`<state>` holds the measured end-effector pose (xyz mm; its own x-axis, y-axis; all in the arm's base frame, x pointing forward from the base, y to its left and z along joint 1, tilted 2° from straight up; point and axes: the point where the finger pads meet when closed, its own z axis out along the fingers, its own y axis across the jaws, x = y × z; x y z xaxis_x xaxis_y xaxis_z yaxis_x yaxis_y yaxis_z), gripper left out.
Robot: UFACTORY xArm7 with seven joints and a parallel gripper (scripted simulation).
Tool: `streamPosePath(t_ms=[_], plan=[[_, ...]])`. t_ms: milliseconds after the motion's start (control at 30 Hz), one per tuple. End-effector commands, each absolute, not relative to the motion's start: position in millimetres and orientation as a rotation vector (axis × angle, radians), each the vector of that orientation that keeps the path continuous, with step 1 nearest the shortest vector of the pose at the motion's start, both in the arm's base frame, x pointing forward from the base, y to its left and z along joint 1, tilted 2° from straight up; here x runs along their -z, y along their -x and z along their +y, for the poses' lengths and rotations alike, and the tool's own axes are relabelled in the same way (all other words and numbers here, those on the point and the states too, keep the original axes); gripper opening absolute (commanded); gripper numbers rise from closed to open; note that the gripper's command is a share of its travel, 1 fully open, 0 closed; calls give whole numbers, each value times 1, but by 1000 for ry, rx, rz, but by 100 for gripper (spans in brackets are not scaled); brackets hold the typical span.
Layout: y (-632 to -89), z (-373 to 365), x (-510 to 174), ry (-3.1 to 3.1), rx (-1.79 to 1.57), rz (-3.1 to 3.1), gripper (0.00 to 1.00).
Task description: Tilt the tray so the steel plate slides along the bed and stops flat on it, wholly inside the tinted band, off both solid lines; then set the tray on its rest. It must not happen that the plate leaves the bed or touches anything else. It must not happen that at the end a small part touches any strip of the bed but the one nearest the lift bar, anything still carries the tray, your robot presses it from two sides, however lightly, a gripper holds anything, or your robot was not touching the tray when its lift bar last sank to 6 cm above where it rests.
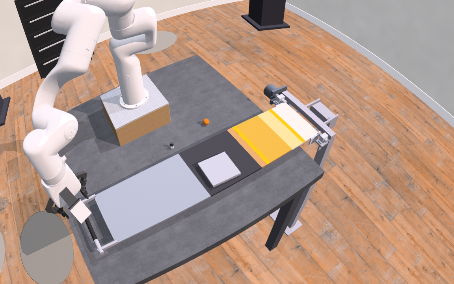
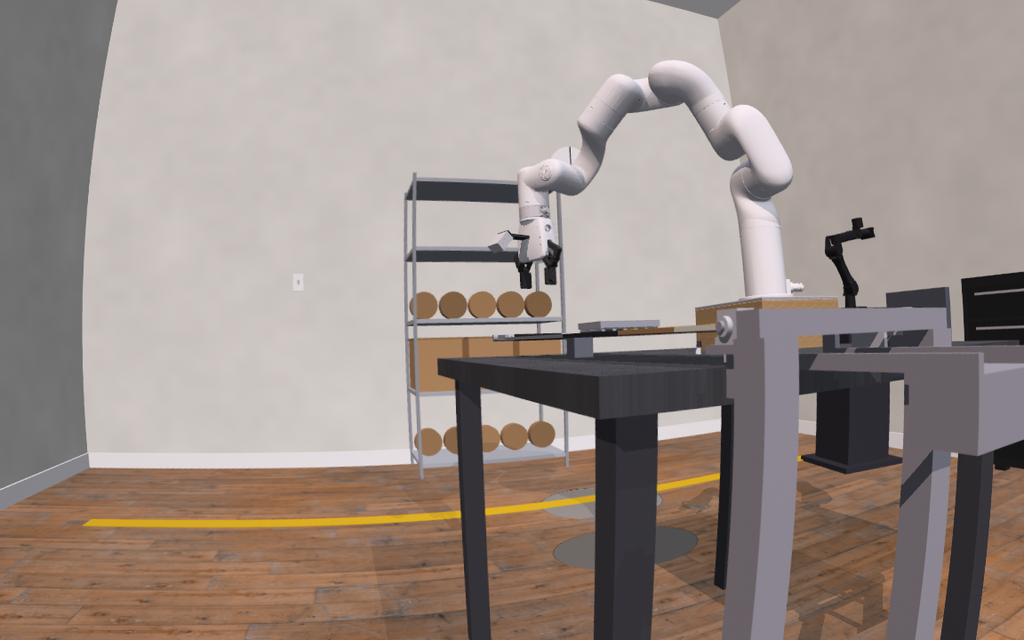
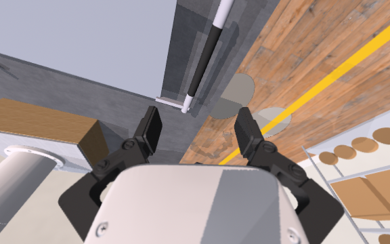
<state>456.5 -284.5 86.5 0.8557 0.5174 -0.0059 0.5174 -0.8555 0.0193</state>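
The tray (image 1: 151, 197) (image 3: 97, 44) lies nearly level, on a grey block (image 2: 580, 348) that shows under it in the exterior view. The steel plate (image 1: 218, 169) (image 2: 619, 324) lies flat on the dark part of the bed, short of the first yellow line (image 1: 251, 145). An amber band (image 1: 265, 135) and a paler strip (image 1: 282, 128) lie between that line and the second line (image 1: 287, 124). The tray's handle has a black grip (image 1: 92, 229) (image 3: 205, 61). My gripper (image 1: 76, 205) (image 2: 538, 282) (image 3: 198, 116) is open and empty, above the tray's handle end and touching nothing.
A hinge frame (image 1: 306, 109) stands at the tray's far end. The wooden arm base (image 1: 144, 123), an orange ball (image 1: 205, 121) and a small black-and-white object (image 1: 171, 145) are beside the tray on the dark table (image 1: 257, 190). Shelves (image 2: 464, 256) stand in the background.
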Motion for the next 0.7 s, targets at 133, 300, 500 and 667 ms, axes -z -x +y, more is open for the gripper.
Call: streamPosePath(t_ms=[133,300,500,667], plan=[[-457,-286,-85,-2925,1,1088,100],[-457,-286,-82,-2861,6,1249,100],[-456,-287,-79,-2763,13,1455,100],[-456,-287,-76,-2670,17,1622,100]])
